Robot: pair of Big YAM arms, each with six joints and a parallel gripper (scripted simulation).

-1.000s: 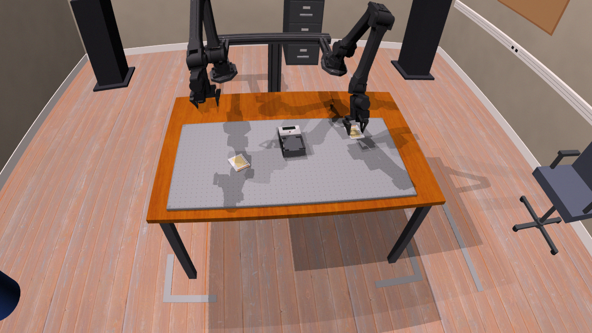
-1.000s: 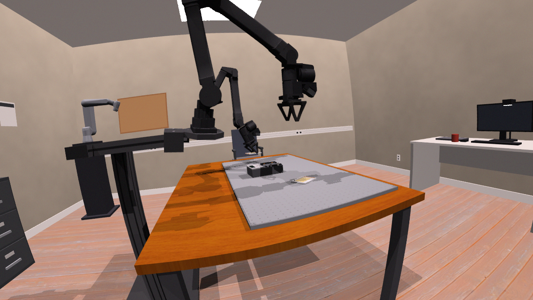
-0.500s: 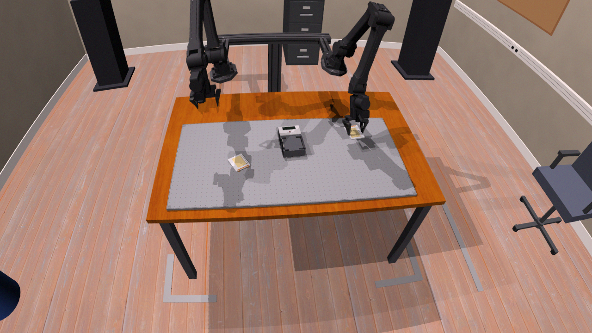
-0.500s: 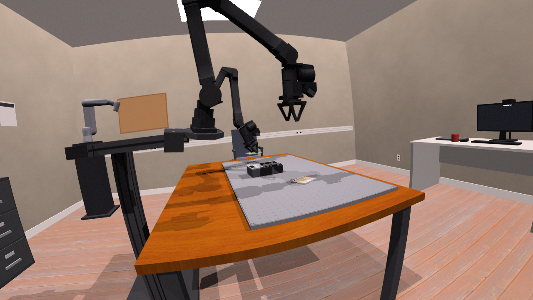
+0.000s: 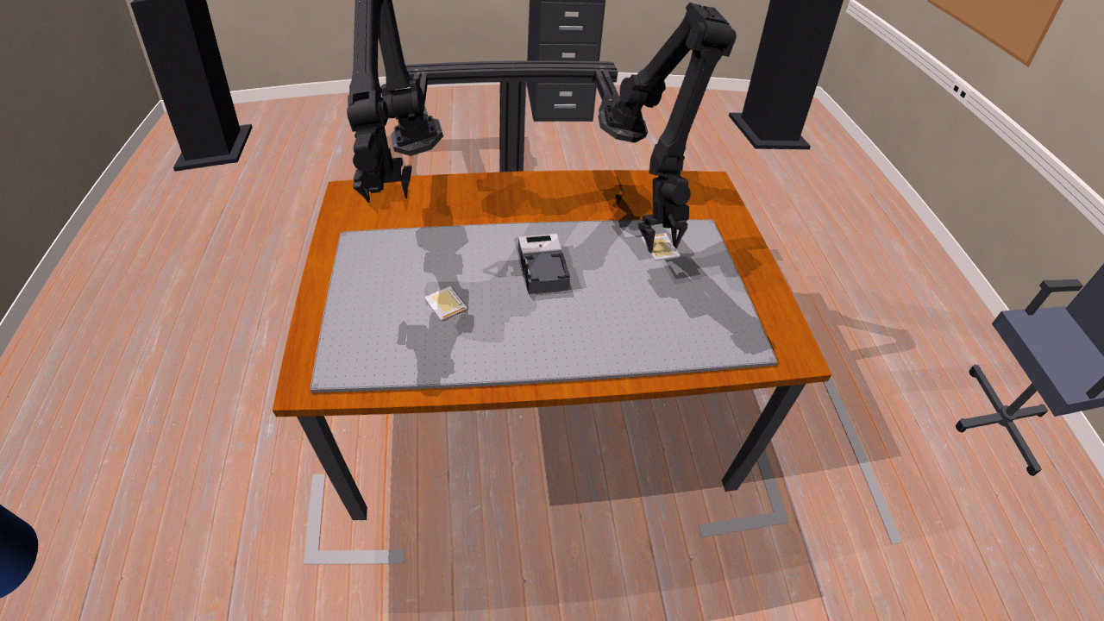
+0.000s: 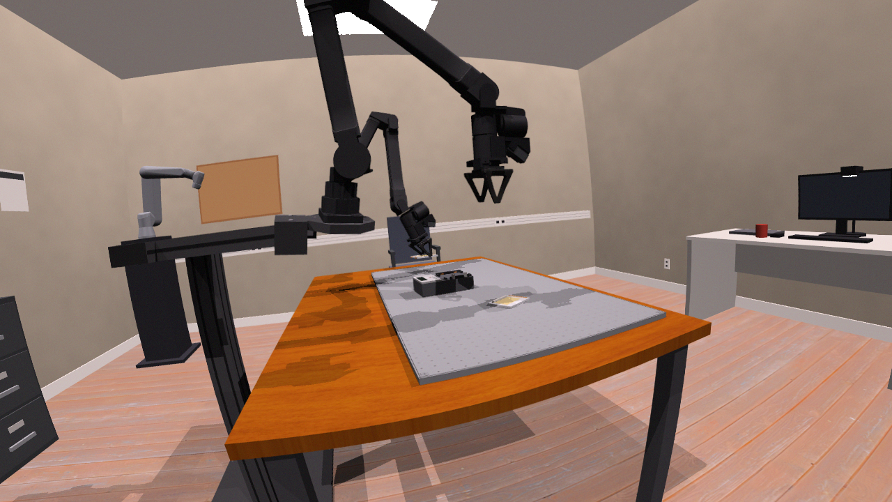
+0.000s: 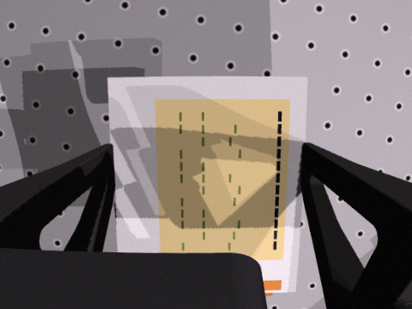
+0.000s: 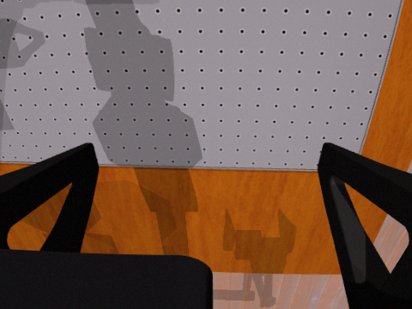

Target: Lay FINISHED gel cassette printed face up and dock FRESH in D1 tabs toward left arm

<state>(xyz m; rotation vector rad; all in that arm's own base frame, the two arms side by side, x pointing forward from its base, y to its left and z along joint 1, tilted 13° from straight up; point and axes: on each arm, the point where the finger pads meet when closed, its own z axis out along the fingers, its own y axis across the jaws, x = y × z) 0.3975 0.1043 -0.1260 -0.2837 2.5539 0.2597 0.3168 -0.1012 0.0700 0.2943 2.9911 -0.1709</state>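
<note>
On the perforated deck (image 5: 540, 347) (image 6: 536, 337) (image 7: 343, 26) (image 8: 257, 99) — FRESH (print up) — the left gripper (image 5: 664, 237) (image 6: 424, 253) (image 7: 208, 155) clasps FINISHED (image 5: 662, 246) (image 7: 223, 180) aloft; the right (image 5: 385, 197) (image 6: 490, 200) (image 8: 209, 148) gapes.

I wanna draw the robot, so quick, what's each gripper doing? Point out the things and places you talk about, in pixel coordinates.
Left gripper (image 5: 663, 237) (image 7: 208, 148): closed on the finished gel cassette (image 5: 662, 247) (image 7: 223, 112).
Right gripper (image 5: 385, 194) (image 6: 490, 198) (image 8: 208, 148): open, holding nothing.

Seen from above, a wooden table (image 5: 463, 400) (image 6: 374, 388) (image 8: 300, 197) carries a gray perforated board (image 5: 617, 332) (image 6: 529, 337) (image 7: 300, 21) (image 8: 253, 42), its orange wood showing all around. On the board, a dock (image 5: 546, 267) (image 6: 446, 285) sits upright near the middle; a cassette (image 5: 445, 302) (image 6: 508, 301) lies flat to its left, slightly nearer.
</note>
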